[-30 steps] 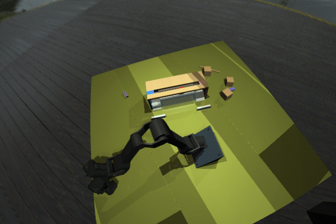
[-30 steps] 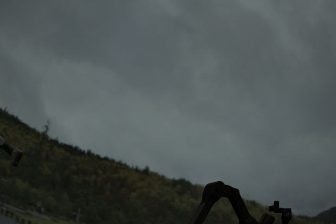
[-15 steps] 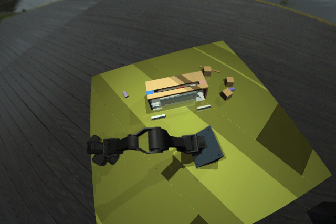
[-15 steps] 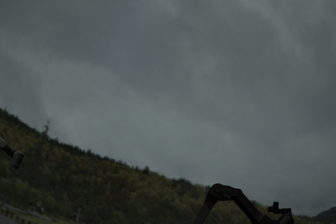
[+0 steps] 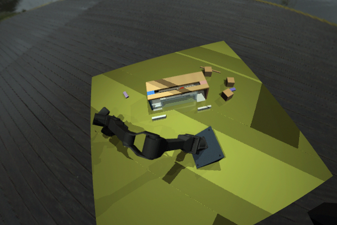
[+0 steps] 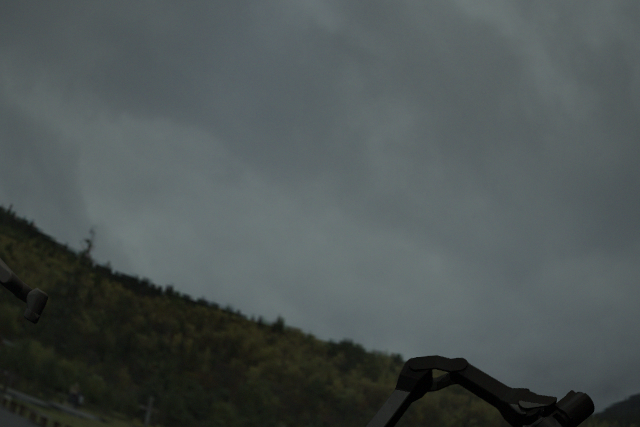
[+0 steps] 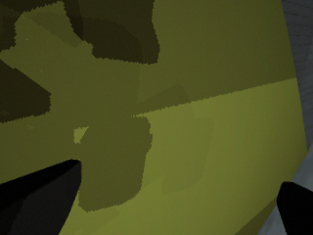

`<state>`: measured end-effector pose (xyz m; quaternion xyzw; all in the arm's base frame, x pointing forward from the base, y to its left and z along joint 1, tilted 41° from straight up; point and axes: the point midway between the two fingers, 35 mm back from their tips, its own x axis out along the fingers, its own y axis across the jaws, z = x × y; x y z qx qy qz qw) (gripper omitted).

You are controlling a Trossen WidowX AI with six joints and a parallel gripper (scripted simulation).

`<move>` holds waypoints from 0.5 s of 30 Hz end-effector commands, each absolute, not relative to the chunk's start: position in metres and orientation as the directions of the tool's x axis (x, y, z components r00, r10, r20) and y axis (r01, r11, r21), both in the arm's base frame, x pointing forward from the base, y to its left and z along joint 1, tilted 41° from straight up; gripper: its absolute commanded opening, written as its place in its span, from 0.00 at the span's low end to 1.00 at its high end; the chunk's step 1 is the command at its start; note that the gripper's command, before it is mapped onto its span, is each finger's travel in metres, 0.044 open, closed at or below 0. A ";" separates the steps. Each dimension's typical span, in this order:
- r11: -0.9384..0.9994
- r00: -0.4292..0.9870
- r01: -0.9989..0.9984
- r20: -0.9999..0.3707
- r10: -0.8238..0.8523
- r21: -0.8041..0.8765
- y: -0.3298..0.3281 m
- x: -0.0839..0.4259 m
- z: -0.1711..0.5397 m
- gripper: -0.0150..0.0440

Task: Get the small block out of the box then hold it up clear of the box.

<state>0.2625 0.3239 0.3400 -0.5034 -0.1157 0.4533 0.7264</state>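
The box [image 5: 187, 78] has a wooden top with a long slot, a blue patch [image 5: 150, 92] at its left end, a pink patch [image 5: 203, 82] at its right end, and a clear front. A small red shape [image 5: 181, 88], apparently the block, shows through the slot, right of its middle. The shelf is hard to make out. My gripper [image 7: 182, 182] is open and empty in the wrist view, above the yellow-green table [image 7: 235, 137]. In the top view it is at the left edge of the table, left of and in front of the box; its fingertips are unclear there.
Two pale bars [image 5: 158, 117] [image 5: 204, 107] lie before the box. A purple piece [image 5: 125, 94] lies left. Right are brown cubes [image 5: 207, 71] [image 5: 229, 81] [image 5: 227, 94], a stick [image 5: 216, 71] and a blue-violet piece [image 5: 233, 89]. The arm [image 5: 152, 146] reaches from its dark base plate [image 5: 213, 146].
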 end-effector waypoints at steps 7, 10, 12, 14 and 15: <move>0.066 0.688 -0.593 -0.463 0.558 -0.802 0.225 0.348 0.309 0.93; 0.071 0.705 -0.620 -0.515 0.488 -0.782 0.190 0.366 0.300 0.93; 0.077 0.710 -0.639 -0.548 0.443 -0.765 0.166 0.376 0.293 0.93; 0.084 0.709 -0.660 -0.582 0.398 -0.746 0.142 0.383 0.287 0.93; 0.090 0.707 -0.671 -0.598 0.377 -0.736 0.130 0.386 0.283 0.93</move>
